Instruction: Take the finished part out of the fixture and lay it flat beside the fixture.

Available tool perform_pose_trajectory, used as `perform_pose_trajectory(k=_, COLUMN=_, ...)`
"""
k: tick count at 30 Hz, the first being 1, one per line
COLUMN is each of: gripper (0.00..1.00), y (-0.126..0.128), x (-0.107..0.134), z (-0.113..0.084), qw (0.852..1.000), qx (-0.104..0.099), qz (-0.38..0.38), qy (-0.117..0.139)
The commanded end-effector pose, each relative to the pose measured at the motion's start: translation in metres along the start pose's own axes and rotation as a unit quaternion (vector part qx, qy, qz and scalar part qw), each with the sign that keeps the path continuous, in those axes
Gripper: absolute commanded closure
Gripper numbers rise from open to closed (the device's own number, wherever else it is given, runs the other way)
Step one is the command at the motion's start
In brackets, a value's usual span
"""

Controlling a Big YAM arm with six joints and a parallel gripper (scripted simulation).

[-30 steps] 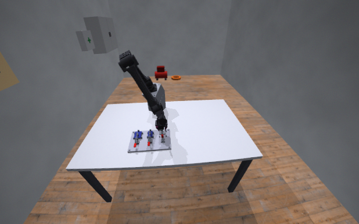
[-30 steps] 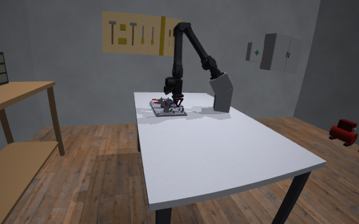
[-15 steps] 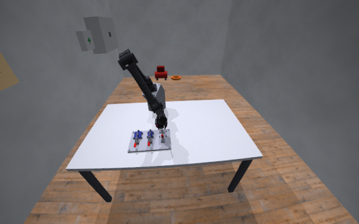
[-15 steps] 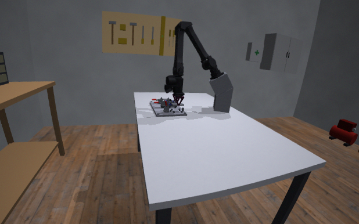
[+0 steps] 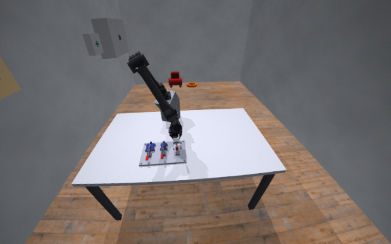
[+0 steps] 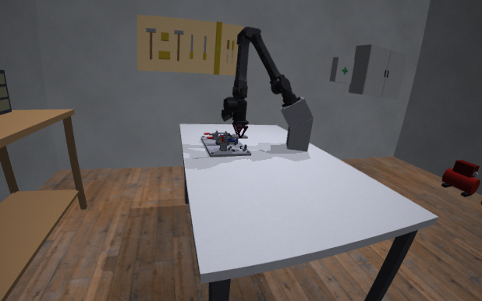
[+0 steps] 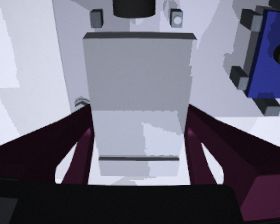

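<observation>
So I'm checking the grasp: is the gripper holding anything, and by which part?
Yes: the gripper is shut on the pale grey slotted block, its fingers pressing the block's two side faces near the slot end.

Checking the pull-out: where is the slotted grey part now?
In the wrist view, the slotted part sits between the hand's fingers, left of a blue blank.

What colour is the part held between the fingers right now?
Light grey, with a dark slot line across it: the finished part, clearest in the wrist view.
</observation>
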State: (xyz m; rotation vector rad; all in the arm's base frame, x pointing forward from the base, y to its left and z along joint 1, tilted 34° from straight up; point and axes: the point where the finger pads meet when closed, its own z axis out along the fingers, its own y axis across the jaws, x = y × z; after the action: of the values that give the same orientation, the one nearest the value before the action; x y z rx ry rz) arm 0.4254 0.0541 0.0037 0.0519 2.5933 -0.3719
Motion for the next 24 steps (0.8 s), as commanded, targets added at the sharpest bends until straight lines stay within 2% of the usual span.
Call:
perform_pose_trajectory(k=1, gripper=1.00, y=0.0053, x=0.0008, z=-0.0107, qw=1.000, qx=-0.005, qz=-0.002, qy=-0.005)
perform_pose_trajectory(k=24, gripper=1.00, y=0.0068, x=0.0031, z=-0.0126, qw=1.000, qx=-0.005, qz=-0.006, qy=-0.004)
